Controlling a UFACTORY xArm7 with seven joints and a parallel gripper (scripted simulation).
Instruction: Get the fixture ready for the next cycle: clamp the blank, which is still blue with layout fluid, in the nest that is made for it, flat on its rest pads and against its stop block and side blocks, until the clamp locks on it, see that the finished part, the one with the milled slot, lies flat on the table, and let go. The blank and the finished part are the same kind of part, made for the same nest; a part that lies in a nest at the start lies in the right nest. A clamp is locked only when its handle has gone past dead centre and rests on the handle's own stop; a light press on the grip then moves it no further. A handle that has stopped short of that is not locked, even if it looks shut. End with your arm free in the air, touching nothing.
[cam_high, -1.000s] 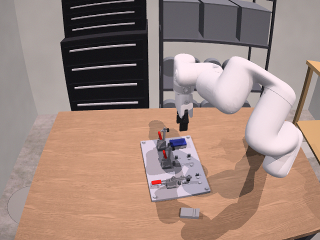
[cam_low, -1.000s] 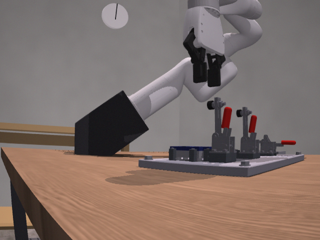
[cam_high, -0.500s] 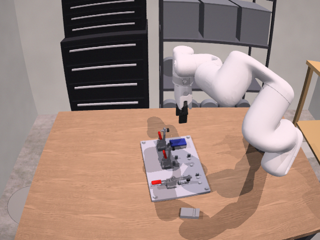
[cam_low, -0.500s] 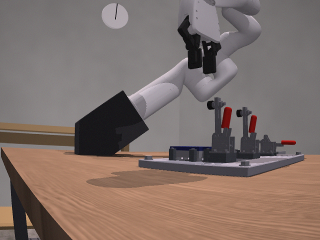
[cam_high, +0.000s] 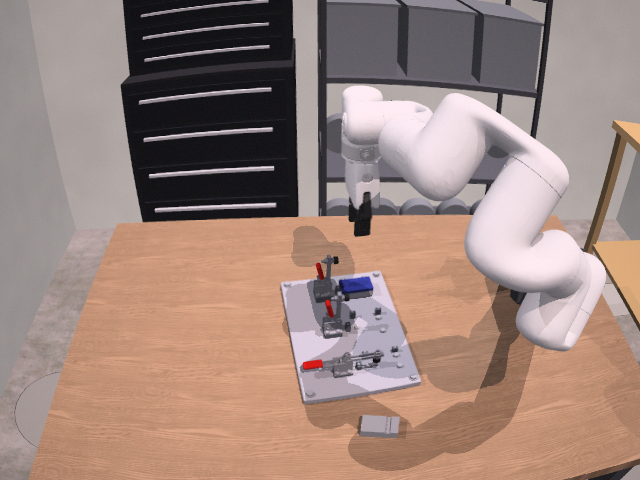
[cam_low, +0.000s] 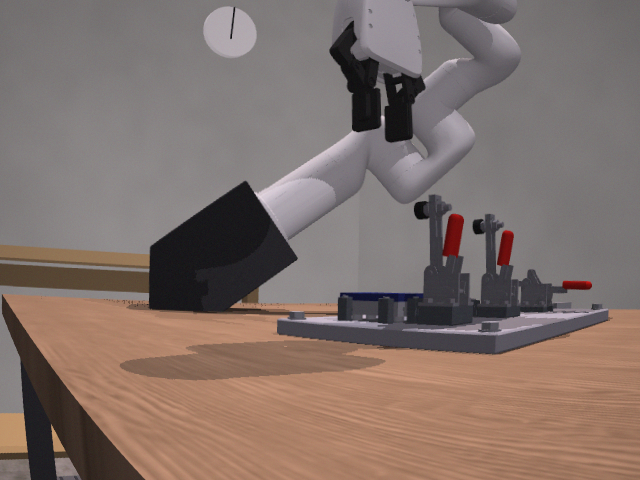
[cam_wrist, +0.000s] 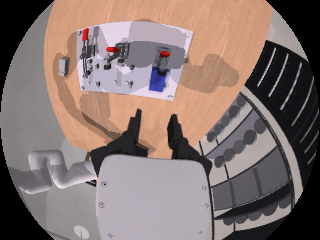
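The blue blank (cam_high: 355, 286) lies in the far nest of the grey fixture plate (cam_high: 348, 335); it also shows in the wrist view (cam_wrist: 158, 80) and side view (cam_low: 379, 298). The far clamp's red handle (cam_high: 319, 270) stands upright, its arm raised off the blank. The middle clamp's red handle (cam_high: 329, 308) also stands upright. The near clamp's red handle (cam_high: 312, 364) lies flat. The grey finished part (cam_high: 379, 426) with a slot lies flat on the table in front of the plate. My gripper (cam_high: 361, 224) (cam_low: 383, 119) is partly open, empty, high above the plate's far end.
A black drawer cabinet (cam_high: 209, 113) and a rack with bins (cam_high: 429, 46) stand behind the table. A wooden side table (cam_high: 622, 206) is at the right. The arm's black base (cam_low: 219, 253) stands on the table behind the plate.
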